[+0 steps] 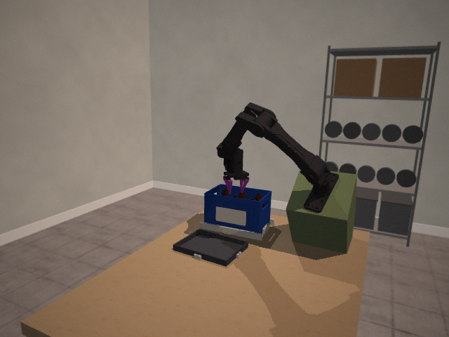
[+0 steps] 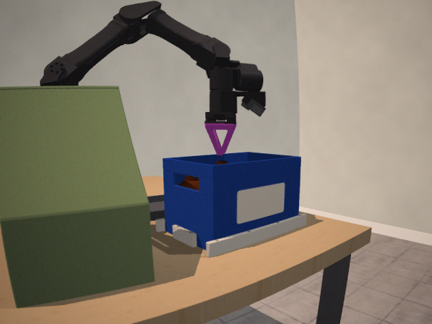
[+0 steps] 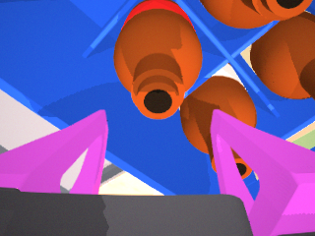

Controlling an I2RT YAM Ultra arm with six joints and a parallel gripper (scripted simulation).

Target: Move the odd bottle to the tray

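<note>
The blue crate (image 1: 237, 210) stands on the table and holds brown bottles in its cells. My gripper (image 3: 158, 119) (image 2: 220, 153) is open and empty, hovering just above the crate's rim over the bottle necks (image 1: 233, 191). The black tray (image 1: 210, 246) lies empty in front of the crate.
A green block (image 1: 323, 212) carries the arm's base to the right of the crate. Grey stops (image 2: 254, 235) lie along the crate's foot. A metal shelf (image 1: 377, 137) stands behind the table.
</note>
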